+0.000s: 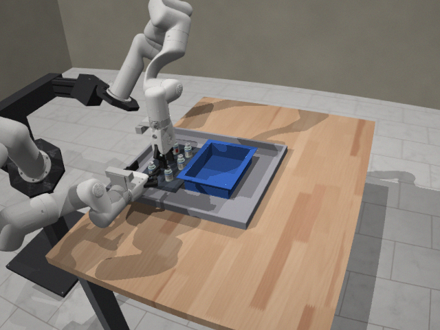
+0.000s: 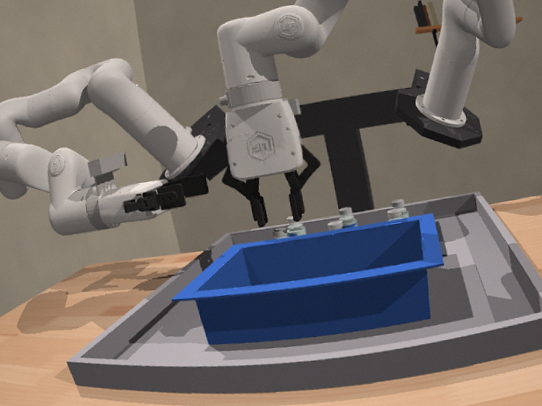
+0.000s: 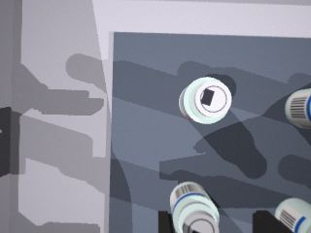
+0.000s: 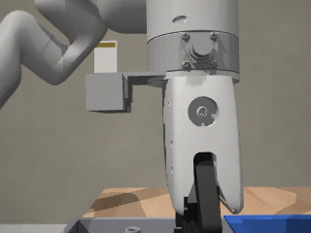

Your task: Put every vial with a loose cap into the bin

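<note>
Several upright vials with pale caps stand on the dark mat (image 1: 170, 186) (image 3: 141, 141); among them are a front vial (image 1: 168, 174), a leftmost vial (image 1: 151, 168) and a back vial (image 1: 188, 150). My left gripper (image 2: 279, 217) (image 3: 215, 224) points straight down, part open and holding nothing. In the left wrist view a vial (image 3: 193, 208) shows between its fingertips; the height between them is unclear. Another vial (image 3: 206, 100) has a dark square on its cap. My right gripper (image 2: 183, 190) is wide open, empty and level beside the vials. The blue bin (image 1: 207, 189) (image 2: 317, 309) shows no vial inside.
The grey tray (image 1: 243, 218) (image 2: 311, 370) has raised walls and holds mat and bin on the wooden table (image 1: 213, 269). The bin rim stands close to the nearest vials. Both grippers are close together over the mat's side of the tray.
</note>
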Controlling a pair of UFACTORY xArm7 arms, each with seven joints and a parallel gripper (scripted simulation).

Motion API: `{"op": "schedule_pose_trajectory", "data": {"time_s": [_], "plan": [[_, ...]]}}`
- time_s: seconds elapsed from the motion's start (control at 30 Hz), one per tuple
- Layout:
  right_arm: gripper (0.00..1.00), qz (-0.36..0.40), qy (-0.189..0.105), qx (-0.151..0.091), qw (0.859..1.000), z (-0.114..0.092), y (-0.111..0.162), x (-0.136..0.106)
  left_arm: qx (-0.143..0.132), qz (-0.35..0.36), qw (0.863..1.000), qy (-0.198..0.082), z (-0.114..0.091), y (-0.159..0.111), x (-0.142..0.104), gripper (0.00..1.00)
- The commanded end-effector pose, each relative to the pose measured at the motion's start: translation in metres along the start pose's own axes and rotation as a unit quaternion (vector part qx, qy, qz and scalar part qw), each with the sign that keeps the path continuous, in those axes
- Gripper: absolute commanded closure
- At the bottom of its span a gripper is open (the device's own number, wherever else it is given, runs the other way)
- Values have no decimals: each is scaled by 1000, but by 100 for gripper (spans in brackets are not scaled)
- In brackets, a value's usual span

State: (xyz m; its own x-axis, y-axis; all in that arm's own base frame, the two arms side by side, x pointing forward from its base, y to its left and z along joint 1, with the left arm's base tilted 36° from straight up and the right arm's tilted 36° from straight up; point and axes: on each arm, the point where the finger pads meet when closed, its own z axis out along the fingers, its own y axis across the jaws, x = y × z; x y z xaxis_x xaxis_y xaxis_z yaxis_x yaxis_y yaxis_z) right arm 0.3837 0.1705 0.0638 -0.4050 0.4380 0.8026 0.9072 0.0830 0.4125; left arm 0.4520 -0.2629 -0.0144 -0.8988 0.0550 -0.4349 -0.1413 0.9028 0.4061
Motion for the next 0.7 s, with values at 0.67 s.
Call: {"op": "schedule_pose_trajectory", "data": {"time_s": [0.67], "plan": [[0,-1,1,1,1000,1,0,1,2,0,1000,-1,18,-2,1,50]]}}
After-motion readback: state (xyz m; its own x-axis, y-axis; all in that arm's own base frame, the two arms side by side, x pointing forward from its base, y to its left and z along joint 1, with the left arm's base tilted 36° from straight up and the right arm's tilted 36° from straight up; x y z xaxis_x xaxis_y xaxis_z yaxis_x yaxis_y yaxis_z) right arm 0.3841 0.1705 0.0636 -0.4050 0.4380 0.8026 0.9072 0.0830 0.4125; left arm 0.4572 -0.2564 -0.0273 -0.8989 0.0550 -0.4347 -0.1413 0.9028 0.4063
